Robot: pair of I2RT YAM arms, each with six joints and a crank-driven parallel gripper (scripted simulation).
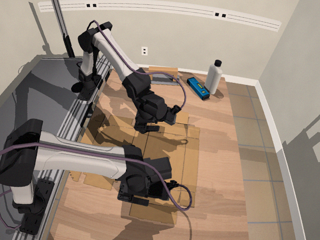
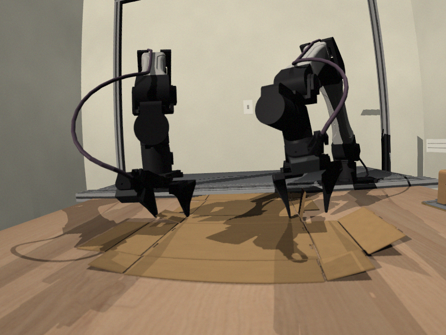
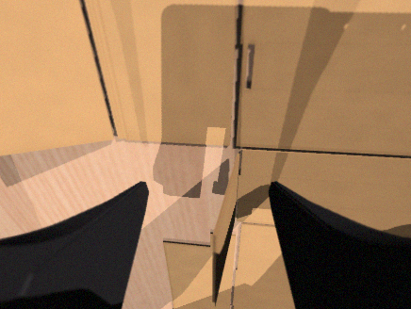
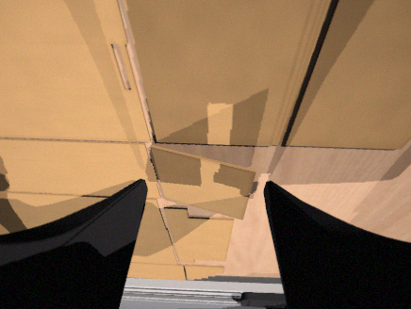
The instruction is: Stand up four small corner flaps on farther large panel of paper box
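The cardboard base panel (image 1: 162, 149) (image 2: 198, 234) lies flat. The left arm's near-robot corner flap (image 2: 302, 203) (image 3: 226, 207) stands nearly upright. My left gripper (image 2: 308, 214) (image 3: 208, 186) is open, with its fingers on either side of that flap, apparently touching neither face. The right arm's near-robot corner flap (image 4: 207, 188) is partly raised and leans outward. My right gripper (image 2: 171, 216) (image 4: 205, 184) is open above it and holds nothing. The left far corner flap (image 1: 193, 133) (image 2: 347, 265) and right far corner flap (image 1: 187, 197) (image 2: 113, 260) lie low, close to the table.
The left outer panel (image 2: 371, 230) tilts slightly above the table. The right outer panel (image 1: 153, 212) (image 2: 111, 235) lies low. Toward the robot, the rest of the box lies flat. A blue level (image 1: 197, 88), a white bottle (image 1: 213, 79) and an orange-brown block (image 1: 163, 71) stand beyond the left arm.
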